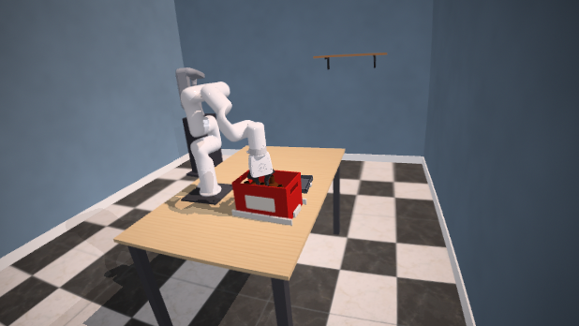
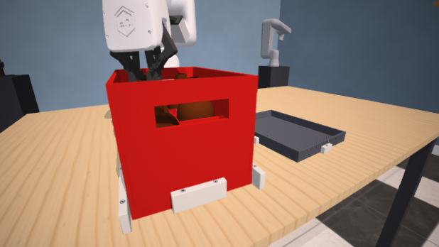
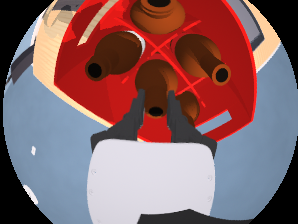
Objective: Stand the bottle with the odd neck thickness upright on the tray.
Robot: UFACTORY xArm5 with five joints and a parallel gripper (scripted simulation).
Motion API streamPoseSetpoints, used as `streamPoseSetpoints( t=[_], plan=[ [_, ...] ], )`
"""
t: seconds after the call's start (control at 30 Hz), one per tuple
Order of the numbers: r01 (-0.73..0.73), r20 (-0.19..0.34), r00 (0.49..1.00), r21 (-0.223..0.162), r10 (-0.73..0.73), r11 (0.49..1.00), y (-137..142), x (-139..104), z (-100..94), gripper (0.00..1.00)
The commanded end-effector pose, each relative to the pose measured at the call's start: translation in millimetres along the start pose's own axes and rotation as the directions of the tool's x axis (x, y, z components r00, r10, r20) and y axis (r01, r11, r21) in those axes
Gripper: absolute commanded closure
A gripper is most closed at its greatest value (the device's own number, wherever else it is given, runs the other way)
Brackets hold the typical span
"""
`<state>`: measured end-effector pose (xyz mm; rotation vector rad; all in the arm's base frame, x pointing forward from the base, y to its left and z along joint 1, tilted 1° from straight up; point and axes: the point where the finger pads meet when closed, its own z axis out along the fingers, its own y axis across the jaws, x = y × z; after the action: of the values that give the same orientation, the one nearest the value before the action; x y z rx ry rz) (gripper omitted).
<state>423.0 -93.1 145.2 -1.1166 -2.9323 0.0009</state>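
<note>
A: What is the gripper point(image 1: 262, 182) point(image 2: 145, 78) point(image 3: 156, 97) doing at the red crate point(image 1: 294, 202) point(image 2: 192, 152) point(image 3: 244, 95)?

B: It points down inside the rim, its two dark fingers fairly narrow, one on each side of the near middle bottle's neck point(image 3: 156, 100). Whether they grip it, I cannot tell.

A: And the bottles?

B: Five, all brown glass-like shapes with round shoulders, slimmer necks and dark open mouths, share the crate. Beside the middle one, another bottle point(image 3: 189, 107) is partly hidden by a finger. A left bottle point(image 3: 118, 56), a right bottle point(image 3: 196, 51) and a far bottle point(image 3: 158, 17) complete the group in the wrist view.

A: Which has the odd neck?

B: The views do not settle that.

A: Beyond the crate?

B: The shallow, dark gray tray point(image 1: 306, 185) point(image 2: 297, 155) lies flat near it on the wooden table point(image 1: 201, 239) point(image 2: 71, 170), holding no bottle. White blocks point(image 2: 199, 195) line the crate's foot.
</note>
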Motion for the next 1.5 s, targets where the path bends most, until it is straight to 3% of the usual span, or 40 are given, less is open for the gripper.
streamPoseSetpoints(
  t=[0.0,1.2,1.23,1.47],
  plan=[
    [0.0,0.003,1.0,-0.002,0.0,1.0,0.5,-0.9,-1.3,1.0],
    [0.0,0.003,1.0,-0.002,0.0,1.0,0.5,-0.9,-1.3,1.0],
    [0.0,0.003,1.0,-0.002,0.0,1.0,0.5,-0.9,-1.3,0.35],
    [0.0,0.003,1.0,-0.002,0.0,1.0,0.5,-0.9,-1.3,0.35]
  ],
)
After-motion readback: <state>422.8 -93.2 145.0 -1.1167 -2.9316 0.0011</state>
